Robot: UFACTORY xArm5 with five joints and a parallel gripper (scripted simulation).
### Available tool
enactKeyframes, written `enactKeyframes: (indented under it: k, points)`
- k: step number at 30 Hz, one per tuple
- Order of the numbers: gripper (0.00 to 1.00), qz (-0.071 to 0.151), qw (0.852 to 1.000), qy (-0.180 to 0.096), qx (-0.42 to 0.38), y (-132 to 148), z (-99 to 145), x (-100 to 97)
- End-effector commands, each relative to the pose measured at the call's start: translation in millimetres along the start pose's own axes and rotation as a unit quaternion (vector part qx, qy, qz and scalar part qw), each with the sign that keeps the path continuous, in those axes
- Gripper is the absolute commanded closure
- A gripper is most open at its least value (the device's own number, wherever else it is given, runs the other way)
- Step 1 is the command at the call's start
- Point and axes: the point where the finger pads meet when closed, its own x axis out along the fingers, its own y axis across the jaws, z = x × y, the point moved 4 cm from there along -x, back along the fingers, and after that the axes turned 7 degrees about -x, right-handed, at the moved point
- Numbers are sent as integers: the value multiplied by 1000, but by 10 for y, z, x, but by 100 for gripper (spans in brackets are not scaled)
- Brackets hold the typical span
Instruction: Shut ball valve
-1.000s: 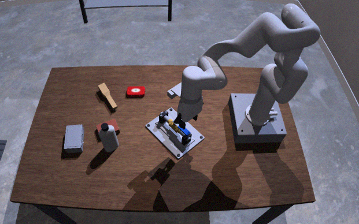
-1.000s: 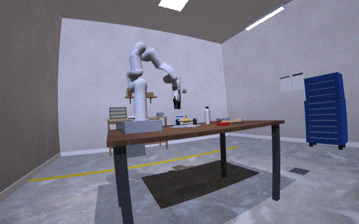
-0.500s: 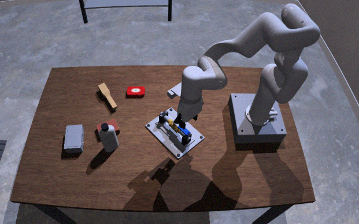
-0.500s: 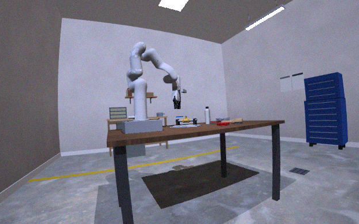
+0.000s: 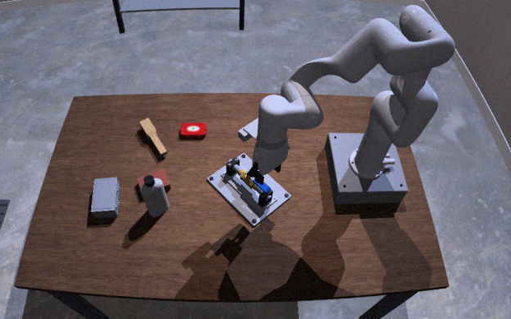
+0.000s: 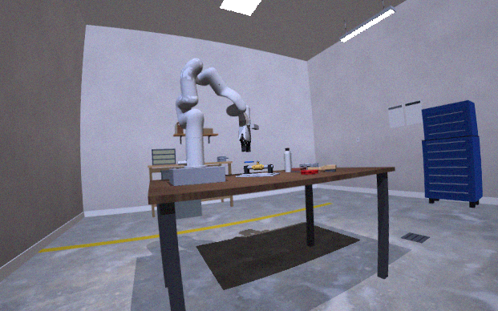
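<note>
My gripper [image 6: 245, 149] hangs above the valve [image 5: 248, 182], well apart from it, with the fingers spread wide and nothing between them. The valve lies on a grey plate [image 5: 220, 188] near the middle of the tabletop [image 5: 95, 255], in front of my base [image 5: 400, 189]. The blue handle [image 5: 264, 187] seems to lie along the pipe, so I judge that the valve is open. To do this step well, I should come straight down with the fingers on both sides of the handle, near its free end, close firmly, then swing it until it stands across the pipe. I must not push on the plate.
</note>
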Motion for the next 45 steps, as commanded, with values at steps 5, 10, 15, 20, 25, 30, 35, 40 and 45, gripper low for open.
enactKeyframes:
  k: [5,10,15,20,25,30,35,40,45]
  points:
    - [31,-1,1000,1,0,-12,-6,62]
    - [31,-1,1000,1,0,-16,-6,137]
    - [31,-1,1000,1,0,-20,-6,223]
    - [31,-1,1000,1,0,-22,-6,277]
    - [31,-1,1000,1,0,-26,-7,361]
    - [31,-1,1000,1,0,-29,-7,433]
    - [31,-1,1000,1,0,-31,-7,467]
    - [31,-1,1000,1,0,-33,-7,506]
    - [31,-1,1000,1,0,-34,-7,524]
